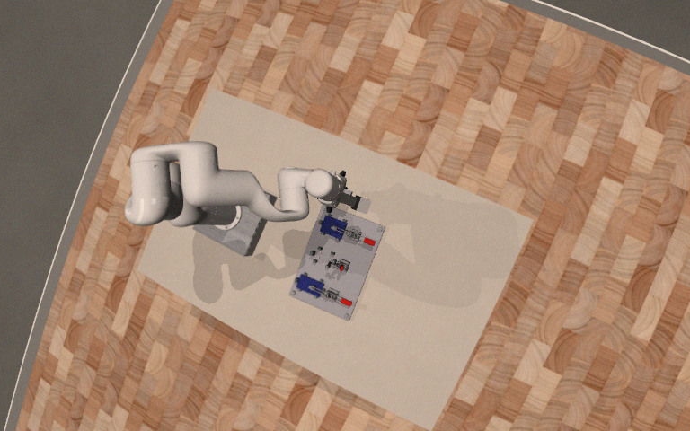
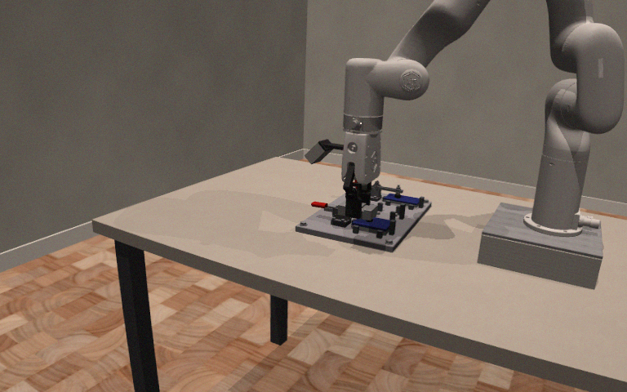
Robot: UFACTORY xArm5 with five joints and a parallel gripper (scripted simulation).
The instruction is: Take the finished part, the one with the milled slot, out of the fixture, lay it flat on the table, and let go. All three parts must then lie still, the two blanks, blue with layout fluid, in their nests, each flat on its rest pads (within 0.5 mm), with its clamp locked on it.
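The grey fixture plate (image 1: 337, 259) lies in the middle of the table. Two blue blanks (image 1: 331, 225) (image 1: 305, 283) sit in its outer nests, each under a clamp with a red handle (image 1: 369, 241) (image 1: 345, 302) lying flat. The middle nest (image 1: 317, 256) shows bare pads, and its clamp handle (image 1: 341, 267) stands up. My gripper (image 2: 354, 202) points straight down over the plate's edge by the first blank (image 2: 372, 223). It is shut on the grey finished part (image 2: 369, 211), held low over the plate. In the overhead view my wrist (image 1: 338, 192) hides the fingers and the part.
The robot's base block (image 2: 540, 250) stands on the table beside the fixture. A small grey camera mount (image 2: 317, 151) sticks out from the wrist. The second blank (image 2: 401, 198) lies on the plate's far side.
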